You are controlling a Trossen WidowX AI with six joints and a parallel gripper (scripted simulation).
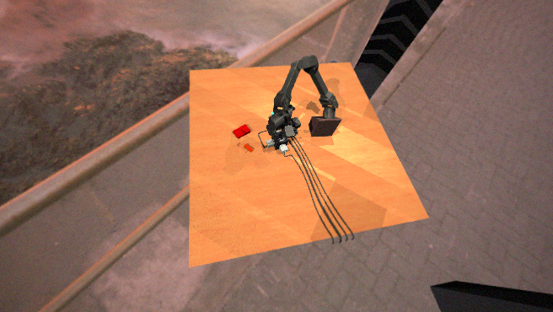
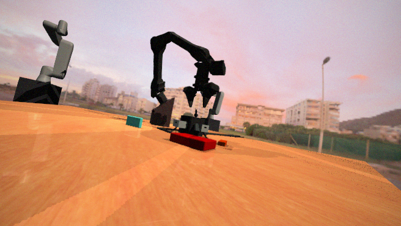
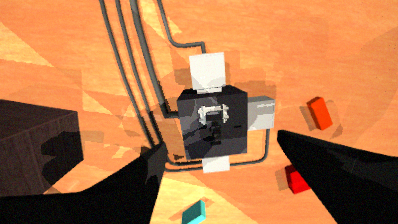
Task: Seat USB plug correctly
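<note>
End effector [image 1: 283, 134] [image 2: 197, 106] [image 3: 221, 141]: fingers spread nearly as far as they go, nothing between them; pointing down above the power cube, tips apart from it.
USB plug [image 2: 196, 113] [image 3: 215, 131]: small and dark, standing up from the cube's top below the spread fingers; its depth and which way round it sits cannot be told.
Power cube [image 1: 279, 143] [image 2: 191, 122] [image 3: 230, 142]: black, on the tabletop [image 1: 236, 211] [image 2: 153, 189] [image 3: 300, 40].
Side plugs: a white one [image 1: 283, 148] [image 3: 207, 72], a grey one [image 1: 270, 143] [image 2: 202, 127] [image 3: 261, 113] and a smaller pale one [image 2: 180, 123] [image 3: 216, 164], on three sides of the cube.
Cables [image 1: 314, 185] [image 3: 122, 65]: dark, running from the cube area to the tabletop's edge.
Red block [image 1: 242, 131] [image 2: 192, 141] [image 3: 297, 180]: lying near the cube.
Orange block [image 1: 249, 147] [image 2: 222, 143] [image 3: 320, 113]: smaller, near the red one.
Teal block [image 2: 134, 121] [image 3: 194, 213]: on another side, apart from the cube.
Arm [image 1: 288, 84] [image 2: 157, 64]: arched high, its base beside a dark brown block [image 1: 316, 131] [image 2: 162, 114] [image 3: 40, 145].
</note>
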